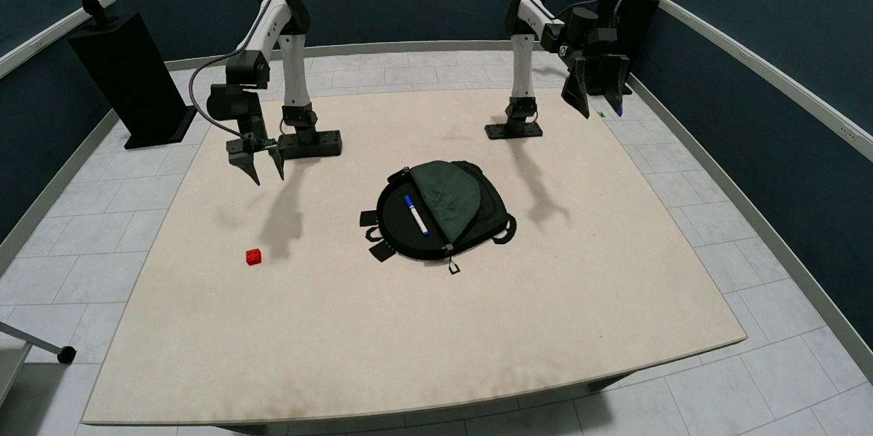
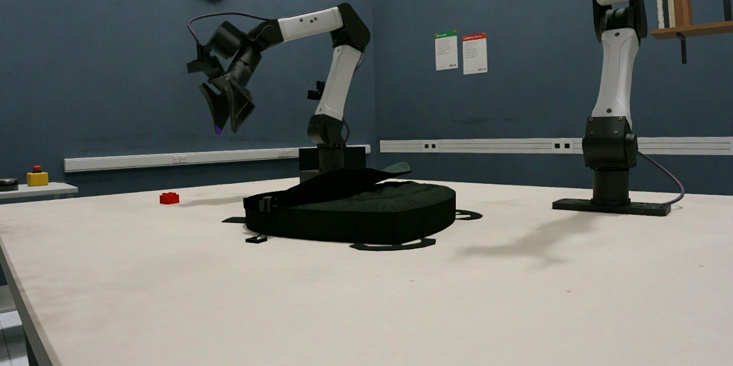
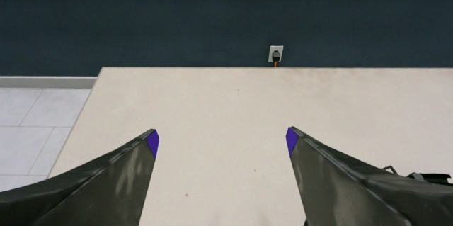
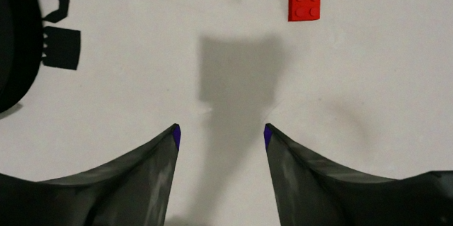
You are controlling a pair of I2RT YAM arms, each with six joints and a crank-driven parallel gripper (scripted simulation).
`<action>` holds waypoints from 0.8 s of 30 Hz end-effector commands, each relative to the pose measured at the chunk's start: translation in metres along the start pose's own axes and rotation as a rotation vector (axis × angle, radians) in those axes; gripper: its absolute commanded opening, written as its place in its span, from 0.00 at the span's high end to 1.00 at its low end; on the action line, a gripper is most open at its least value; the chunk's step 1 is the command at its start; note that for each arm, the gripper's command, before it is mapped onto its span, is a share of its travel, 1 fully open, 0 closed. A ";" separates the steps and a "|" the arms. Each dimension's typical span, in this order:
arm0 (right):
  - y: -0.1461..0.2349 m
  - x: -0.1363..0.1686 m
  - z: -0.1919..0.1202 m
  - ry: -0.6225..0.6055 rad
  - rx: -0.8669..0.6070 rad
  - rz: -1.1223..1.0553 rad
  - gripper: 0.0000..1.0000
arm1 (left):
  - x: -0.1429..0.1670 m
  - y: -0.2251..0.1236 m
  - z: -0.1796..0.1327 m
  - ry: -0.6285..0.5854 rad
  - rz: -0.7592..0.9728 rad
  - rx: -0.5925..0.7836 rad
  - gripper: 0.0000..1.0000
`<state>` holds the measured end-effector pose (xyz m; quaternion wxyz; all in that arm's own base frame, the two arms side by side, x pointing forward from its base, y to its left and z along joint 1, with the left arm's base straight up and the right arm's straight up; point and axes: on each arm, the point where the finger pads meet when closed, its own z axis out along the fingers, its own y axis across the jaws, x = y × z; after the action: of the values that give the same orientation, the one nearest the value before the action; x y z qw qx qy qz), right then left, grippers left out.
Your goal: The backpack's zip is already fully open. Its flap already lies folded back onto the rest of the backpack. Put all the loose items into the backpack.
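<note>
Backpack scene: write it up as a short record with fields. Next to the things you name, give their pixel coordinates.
backpack (image 1: 488, 207) (image 2: 348, 220): open, flap (image 1: 448, 198) folded back
marker (image 1: 416, 215): inside the backpack
red brick (image 1: 253, 256) (image 2: 169, 198) (image 4: 305, 6): on the table (image 1: 396, 336) (image 2: 410, 312) (image 3: 219, 113) (image 4: 141, 88), outside the backpack
right gripper (image 1: 271, 181) (image 2: 225, 131) (image 4: 222, 127): open, empty, above the table
left gripper (image 1: 604, 115) (image 3: 222, 131): open, empty
left to pack: red brick
</note>
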<state>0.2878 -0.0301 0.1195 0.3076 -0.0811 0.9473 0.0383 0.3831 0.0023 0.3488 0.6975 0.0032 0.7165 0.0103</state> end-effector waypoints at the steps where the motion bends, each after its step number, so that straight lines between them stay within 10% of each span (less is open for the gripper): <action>1: -0.021 -0.034 0.020 -0.105 -0.007 -0.067 0.36 | -0.007 0.000 -0.001 -0.018 -0.002 -0.001 0.10; 24: -0.099 -0.049 0.132 -0.096 -0.016 -0.078 0.36 | -0.007 0.000 -0.001 -0.018 -0.002 -0.001 0.10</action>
<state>0.3957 -0.1038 0.0238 0.3168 -0.0978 0.9423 0.0468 0.3831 0.0023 0.3488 0.6975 0.0032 0.7165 0.0103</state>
